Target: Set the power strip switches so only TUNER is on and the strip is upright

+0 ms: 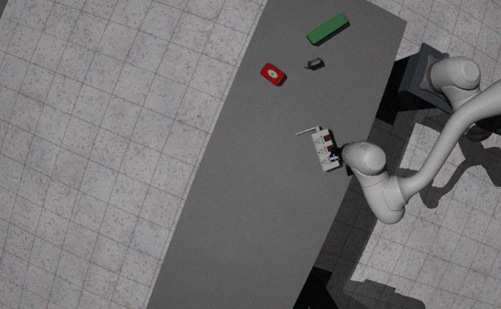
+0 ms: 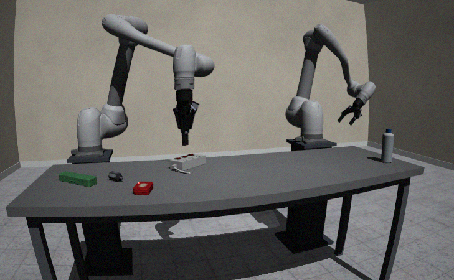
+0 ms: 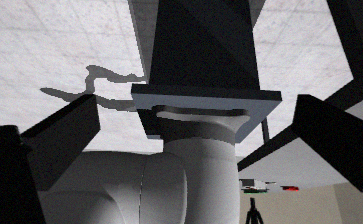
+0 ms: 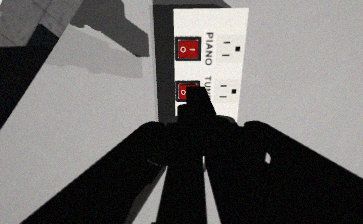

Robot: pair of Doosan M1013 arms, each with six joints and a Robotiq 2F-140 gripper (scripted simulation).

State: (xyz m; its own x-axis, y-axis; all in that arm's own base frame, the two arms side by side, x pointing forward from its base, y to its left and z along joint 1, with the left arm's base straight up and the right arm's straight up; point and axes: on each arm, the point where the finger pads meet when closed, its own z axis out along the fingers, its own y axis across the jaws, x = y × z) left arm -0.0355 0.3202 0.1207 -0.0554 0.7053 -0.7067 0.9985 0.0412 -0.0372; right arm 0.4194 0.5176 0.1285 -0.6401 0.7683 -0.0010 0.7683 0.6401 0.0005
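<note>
From the top, the power strip (image 1: 319, 147) (image 2: 195, 163) (image 3: 254, 184) (image 4: 226, 22) lies on the worktop (image 1: 225, 191) (image 2: 256, 181) (image 3: 302, 165) (image 4: 307, 60), switches up. The right pincer (image 1: 335, 154) (image 2: 185, 143) (image 3: 252, 197) (image 4: 195, 101) is over it.

From outside, that pincer is shut, holding nothing, above the strip. The left pincer (image 2: 345, 121) (image 3: 195, 112) is wide open and empty, well apart from it.

The left wrist view shows the strip far off.

In the right wrist view, the tips partly hide the TUNER switch (image 1: 329, 148) (image 2: 184, 157) (image 4: 182, 92). I can't tell if it's on. Best check first, push just the needed end straight down, then lift before sliding on.
</note>
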